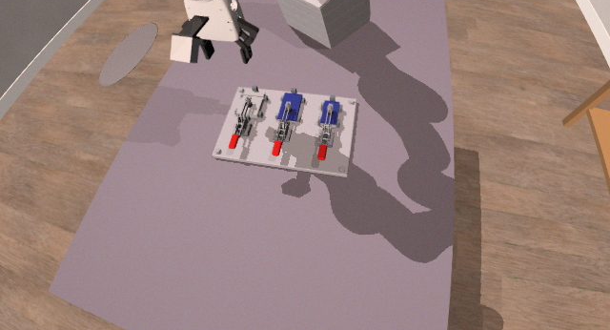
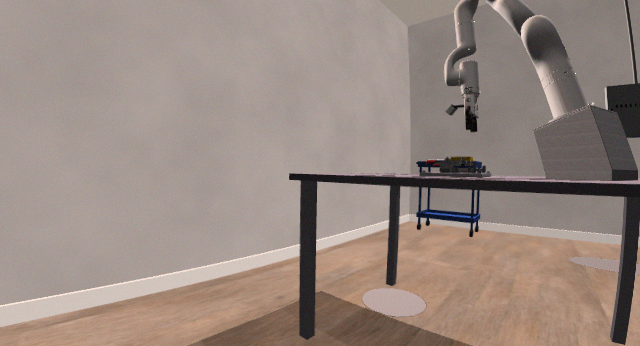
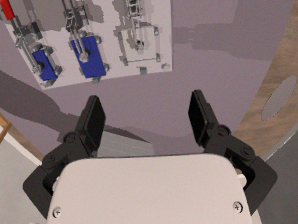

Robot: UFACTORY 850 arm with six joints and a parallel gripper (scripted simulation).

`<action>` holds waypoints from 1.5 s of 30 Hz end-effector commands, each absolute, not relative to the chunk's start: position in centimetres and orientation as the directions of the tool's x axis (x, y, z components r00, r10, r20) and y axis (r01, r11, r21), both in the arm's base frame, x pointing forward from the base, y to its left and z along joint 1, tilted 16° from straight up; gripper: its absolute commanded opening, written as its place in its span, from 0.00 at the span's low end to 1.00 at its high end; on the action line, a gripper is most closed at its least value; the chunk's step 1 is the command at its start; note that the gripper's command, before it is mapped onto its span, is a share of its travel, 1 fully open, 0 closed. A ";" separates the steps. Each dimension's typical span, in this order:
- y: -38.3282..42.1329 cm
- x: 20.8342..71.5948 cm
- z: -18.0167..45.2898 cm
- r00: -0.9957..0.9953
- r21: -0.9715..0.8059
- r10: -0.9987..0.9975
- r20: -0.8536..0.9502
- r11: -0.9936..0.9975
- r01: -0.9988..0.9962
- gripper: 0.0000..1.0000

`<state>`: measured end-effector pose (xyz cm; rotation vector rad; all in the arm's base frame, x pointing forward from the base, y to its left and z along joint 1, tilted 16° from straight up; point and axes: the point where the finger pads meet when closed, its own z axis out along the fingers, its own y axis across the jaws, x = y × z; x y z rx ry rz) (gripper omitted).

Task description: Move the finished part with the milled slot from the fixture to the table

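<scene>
The fixture plate [image 1: 253, 154] [image 3: 165, 30] lies on the table with three clamped nests. The left nest in the top view shows a pale rectangular piece [image 1: 257, 101] [image 3: 150, 50], apparently the finished part; its slot cannot be made out. A blue blank [image 1: 296, 101] [image 3: 96, 68] is in the middle nest, another blue blank [image 1: 336, 112] [image 3: 48, 73] in the right one. All three clamp arms reach over their nests, red handles [image 1: 233, 141] [image 1: 276, 148] [image 1: 322, 153] pointing away from the robot base; locking cannot be confirmed. My gripper [image 1: 227, 58] [image 2: 471, 130] [image 3: 145, 103] is open and empty, high above the table behind the plate.
The grey robot pedestal [image 1: 329, 20] [image 2: 575, 151] stands behind the fixture on the table [image 1: 238, 254]. Small stops and posts rise around the nests. A blue cart [image 2: 447, 216] stands beyond the table. The arm's shadow crosses the plate's right side.
</scene>
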<state>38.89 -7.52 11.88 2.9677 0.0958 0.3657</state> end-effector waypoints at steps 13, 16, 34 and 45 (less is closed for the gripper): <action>-7.0 38.1 11.5 0.965 0.154 0.127 0.228 -0.984 0.093 1.00; -6.9 37.9 11.4 0.965 0.153 0.138 0.225 -0.983 0.104 1.00; -6.9 37.9 11.4 0.964 0.153 0.138 0.225 -0.983 0.105 1.00; -6.9 37.9 11.4 0.964 0.153 0.138 0.225 -0.983 0.105 0.00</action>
